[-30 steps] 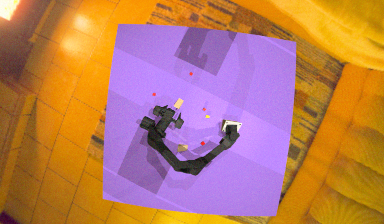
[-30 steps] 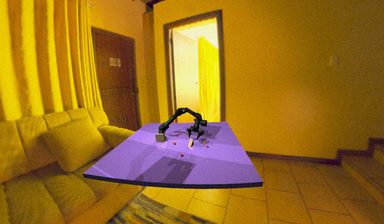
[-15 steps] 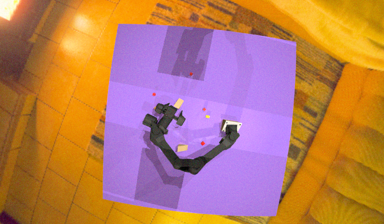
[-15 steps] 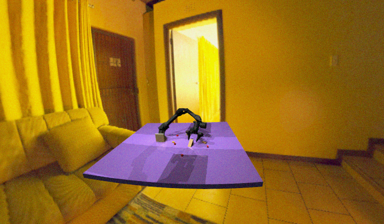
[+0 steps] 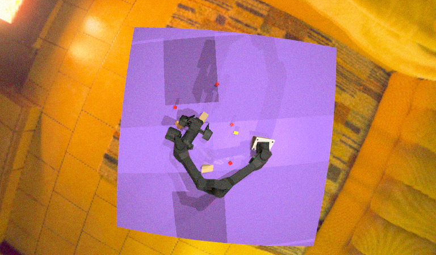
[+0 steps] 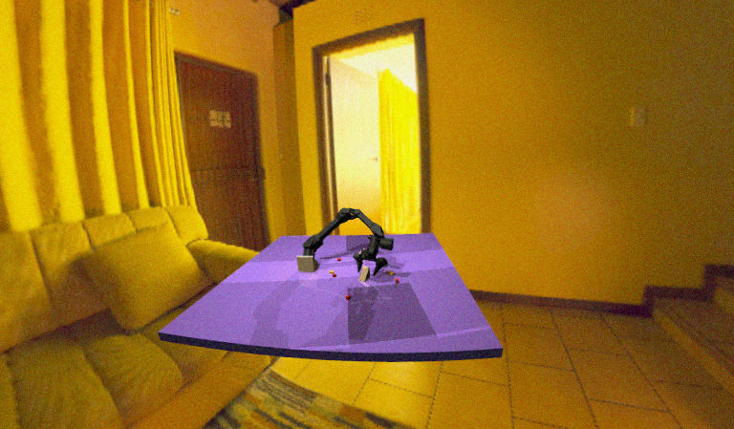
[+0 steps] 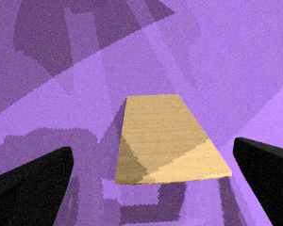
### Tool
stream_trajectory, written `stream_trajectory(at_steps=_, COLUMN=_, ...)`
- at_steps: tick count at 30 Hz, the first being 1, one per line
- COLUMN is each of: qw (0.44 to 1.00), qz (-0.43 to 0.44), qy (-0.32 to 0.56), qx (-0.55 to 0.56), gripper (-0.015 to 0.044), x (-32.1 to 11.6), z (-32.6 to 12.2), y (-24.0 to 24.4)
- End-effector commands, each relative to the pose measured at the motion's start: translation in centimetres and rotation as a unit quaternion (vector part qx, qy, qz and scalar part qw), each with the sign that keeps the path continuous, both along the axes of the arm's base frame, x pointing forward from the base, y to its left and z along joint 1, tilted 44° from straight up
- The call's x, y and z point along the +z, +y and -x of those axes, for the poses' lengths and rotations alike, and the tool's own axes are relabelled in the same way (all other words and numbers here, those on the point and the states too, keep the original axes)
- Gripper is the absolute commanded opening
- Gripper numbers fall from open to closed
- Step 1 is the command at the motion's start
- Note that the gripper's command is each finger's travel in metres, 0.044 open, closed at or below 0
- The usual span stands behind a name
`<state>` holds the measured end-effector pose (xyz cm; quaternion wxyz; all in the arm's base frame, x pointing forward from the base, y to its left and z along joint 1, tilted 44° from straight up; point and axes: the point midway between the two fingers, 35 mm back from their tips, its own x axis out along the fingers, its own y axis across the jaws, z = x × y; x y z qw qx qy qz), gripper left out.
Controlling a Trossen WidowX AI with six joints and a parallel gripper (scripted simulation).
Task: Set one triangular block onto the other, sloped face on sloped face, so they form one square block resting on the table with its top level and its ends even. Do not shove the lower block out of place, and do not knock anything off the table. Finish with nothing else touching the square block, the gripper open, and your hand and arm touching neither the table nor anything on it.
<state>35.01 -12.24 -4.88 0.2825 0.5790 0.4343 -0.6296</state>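
A light wooden block [image 5: 204, 115] [image 6: 364, 273] [image 7: 165, 132] stands on the table by my gripper. In the wrist view one broad face of it shows, partly shaded, wider towards the camera. My gripper [image 5: 200, 120] [image 6: 368, 272] [image 7: 155, 151] is open and empty, with its fingers wide apart on either side of the block's near end. No finger is seen touching it. A second light wooden block [image 5: 207, 168] lies apart on the table, near the middle of the arm in the top view. I cannot make it out in the other views.
Small red cubes [image 5: 217, 84] [image 5: 175, 107] [image 5: 231, 124] [image 5: 230, 163] and a small yellow piece [image 5: 235, 132] [image 6: 331, 271] lie scattered on the purple table [image 5: 298, 95] [image 6: 303, 316]. An orange-brown piece [image 5: 177, 124] is partly hidden beside the gripper. The arm's base plate [image 5: 269, 140] is at the right.
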Motion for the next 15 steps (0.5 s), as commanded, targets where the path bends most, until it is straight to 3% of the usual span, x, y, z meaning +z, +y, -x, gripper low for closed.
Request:
stream_trajectory(at_steps=1, qw=1.0, qz=0.001, qy=0.002, qx=-0.003, gripper=0.044, x=-0.63, z=0.31, y=0.1)
stream_trajectory(at_steps=6, qw=1.0, qz=0.001, qy=0.002, qx=-0.003, gripper=0.044, x=-1.14, z=0.48, y=0.21)
stream_trajectory(at_steps=15, qw=1.0, qz=0.001, qy=0.002, qx=-0.003, gripper=0.0204, x=-1.14, z=0.48, y=0.21)
